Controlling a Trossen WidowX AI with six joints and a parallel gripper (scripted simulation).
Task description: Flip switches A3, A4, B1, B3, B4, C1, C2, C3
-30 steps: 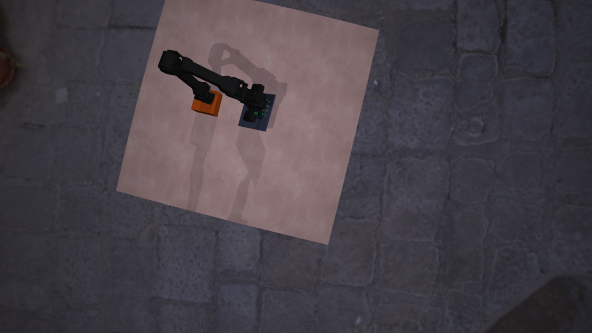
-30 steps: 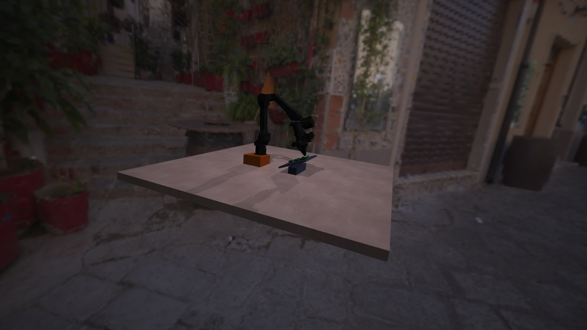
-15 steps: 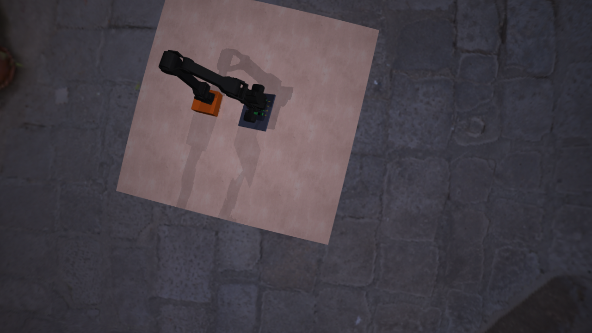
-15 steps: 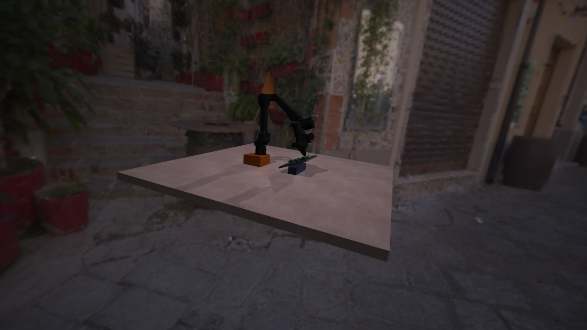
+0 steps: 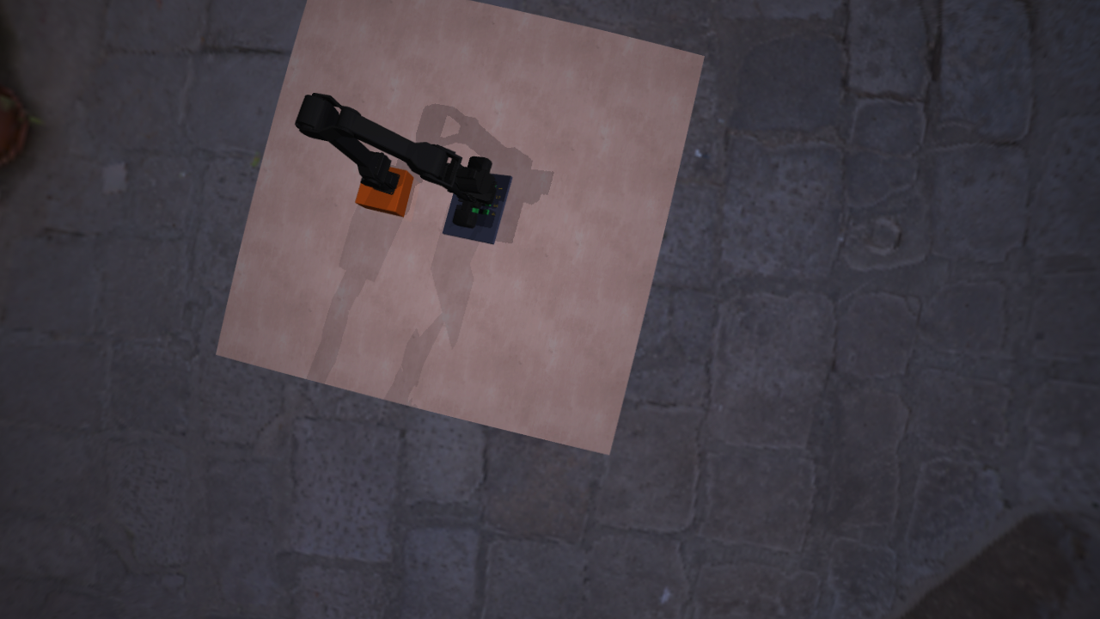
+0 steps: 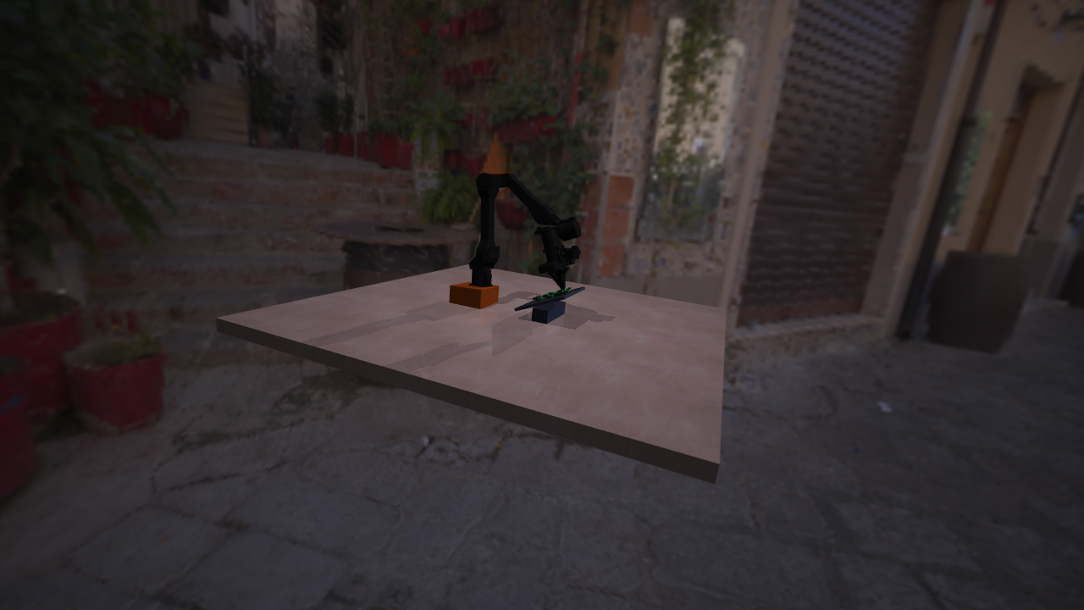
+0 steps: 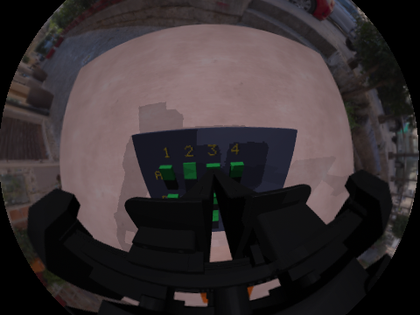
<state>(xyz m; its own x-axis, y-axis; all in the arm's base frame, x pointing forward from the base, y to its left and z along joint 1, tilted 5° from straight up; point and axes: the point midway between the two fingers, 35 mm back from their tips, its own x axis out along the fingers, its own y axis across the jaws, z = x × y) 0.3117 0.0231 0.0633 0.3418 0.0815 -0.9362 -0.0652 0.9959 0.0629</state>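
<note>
The dark blue switch panel (image 5: 469, 235) (image 6: 528, 305) (image 7: 280, 149) is tilted on a block, its far edge higher. In the wrist view, green switches A1 (image 7: 166, 172), A2 (image 7: 190, 171), A3 (image 7: 213, 166) and A4 (image 7: 236, 169) show under the printed numbers. B1 (image 7: 173, 196) shows only in part. My gripper (image 7: 213, 172) (image 6: 562, 287) is shut and empty, its tips at A3, at or just above it; contact cannot be told. The fingers cover the lower part of A3 and most of rows B and C; parts of two switches show between them.
The arm's orange base block (image 5: 381, 201) (image 6: 473, 295) stands on the pinkish table (image 5: 553, 308) (image 6: 606, 363) (image 7: 210, 79), on the near side of the panel. The arm arches over from it. Arm shadows fall across the table and part of the panel.
</note>
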